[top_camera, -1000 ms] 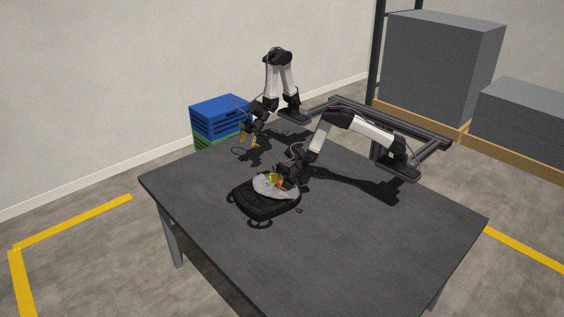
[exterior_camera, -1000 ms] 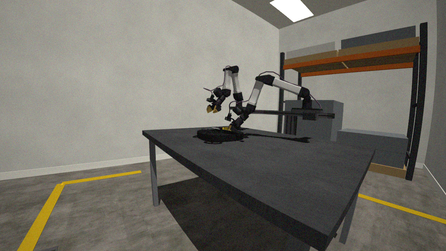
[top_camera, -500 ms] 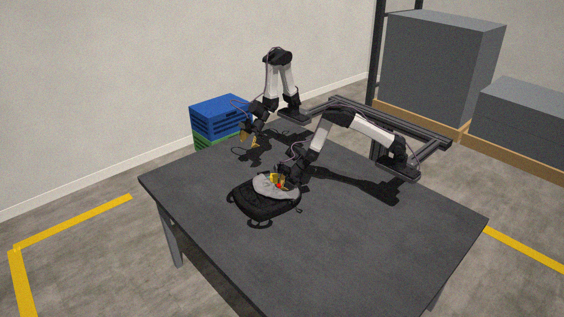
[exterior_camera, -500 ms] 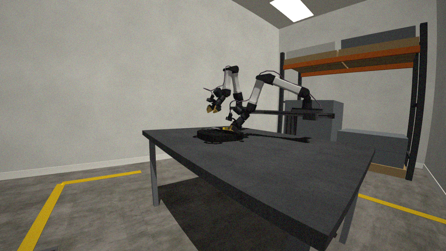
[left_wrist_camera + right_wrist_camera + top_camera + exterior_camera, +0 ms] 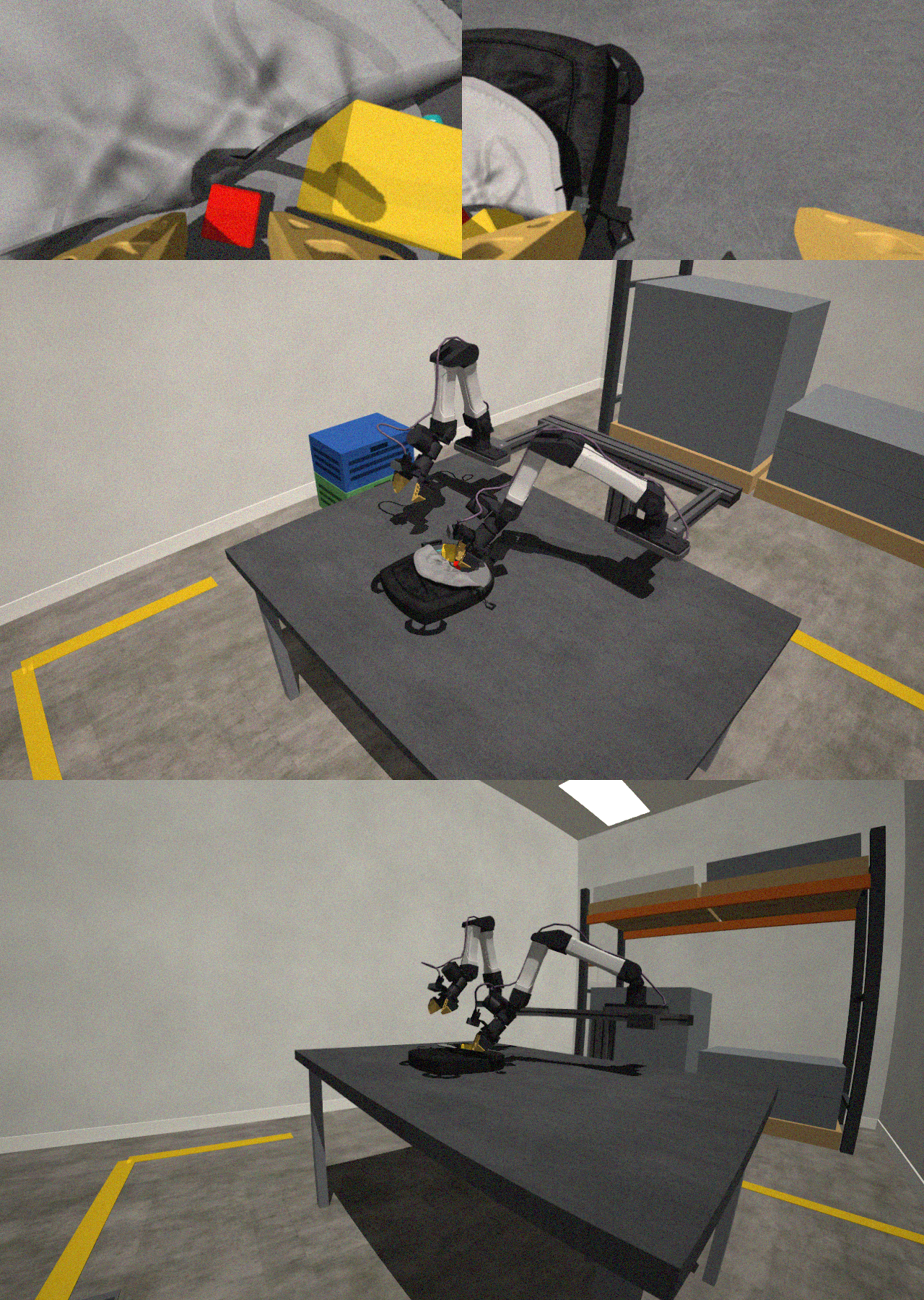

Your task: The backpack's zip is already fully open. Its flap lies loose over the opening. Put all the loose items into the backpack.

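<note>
The black backpack (image 5: 419, 604) (image 5: 452, 1062) (image 5: 592, 94) (image 5: 144, 90) lies on the table, its pale grey flap (image 5: 439, 571) (image 5: 494, 144) lying loose beside the opening. A yellow block (image 5: 397, 152) (image 5: 487, 218) stands at the opening. A small red block (image 5: 232, 213) (image 5: 455, 563) lies at the flap's edge. My left gripper (image 5: 227, 223) (image 5: 478, 1045) is part open around the red block, with gaps showing on both sides of it. A turquoise thing (image 5: 432, 118) shows behind the yellow block. My right gripper (image 5: 407, 495) (image 5: 437, 1009) (image 5: 689, 219) is wide open and empty, above the table beside the backpack.
The dark table (image 5: 581, 648) (image 5: 581, 1116) bears the backpack near its far left part. A thin dark cord (image 5: 388, 510) lies on the table below the right gripper. Blue (image 5: 362, 447) and green crates stand beyond the table's left edge.
</note>
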Controlling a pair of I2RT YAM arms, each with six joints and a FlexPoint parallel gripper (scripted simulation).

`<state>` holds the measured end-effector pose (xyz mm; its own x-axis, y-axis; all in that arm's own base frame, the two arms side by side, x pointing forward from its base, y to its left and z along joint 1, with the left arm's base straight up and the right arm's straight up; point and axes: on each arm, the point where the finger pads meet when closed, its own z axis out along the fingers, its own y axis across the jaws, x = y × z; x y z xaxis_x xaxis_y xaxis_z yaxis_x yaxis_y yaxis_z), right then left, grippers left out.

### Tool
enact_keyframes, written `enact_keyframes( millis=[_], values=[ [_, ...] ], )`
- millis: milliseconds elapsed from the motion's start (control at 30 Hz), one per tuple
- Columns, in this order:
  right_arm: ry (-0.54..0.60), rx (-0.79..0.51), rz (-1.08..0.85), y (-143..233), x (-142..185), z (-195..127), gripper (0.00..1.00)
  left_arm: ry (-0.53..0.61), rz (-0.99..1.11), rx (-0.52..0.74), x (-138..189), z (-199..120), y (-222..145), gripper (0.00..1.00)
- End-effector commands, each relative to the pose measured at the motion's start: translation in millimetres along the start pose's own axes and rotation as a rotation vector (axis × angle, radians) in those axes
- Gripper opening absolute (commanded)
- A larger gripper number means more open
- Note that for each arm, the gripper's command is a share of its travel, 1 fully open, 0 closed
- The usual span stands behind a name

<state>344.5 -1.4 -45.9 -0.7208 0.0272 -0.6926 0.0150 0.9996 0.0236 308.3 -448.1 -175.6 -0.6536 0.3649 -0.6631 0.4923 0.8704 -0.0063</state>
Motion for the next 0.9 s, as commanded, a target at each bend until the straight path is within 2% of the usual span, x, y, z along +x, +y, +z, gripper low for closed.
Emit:
enact_keyframes(
  millis=[0, 867],
  values=[
    [-0.034, -0.002, 0.000, -1.8, -12.0, -1.3, 0.90, -0.079, -0.040, 0.030, -45.7, -13.5, -11.1, 0.34],
    [-0.034, -0.002, 0.000, -1.8, -12.0, -1.3, 0.90, -0.073, -0.036, 0.028, -44.2, -12.5, -10.6, 0.34]
  ],
)
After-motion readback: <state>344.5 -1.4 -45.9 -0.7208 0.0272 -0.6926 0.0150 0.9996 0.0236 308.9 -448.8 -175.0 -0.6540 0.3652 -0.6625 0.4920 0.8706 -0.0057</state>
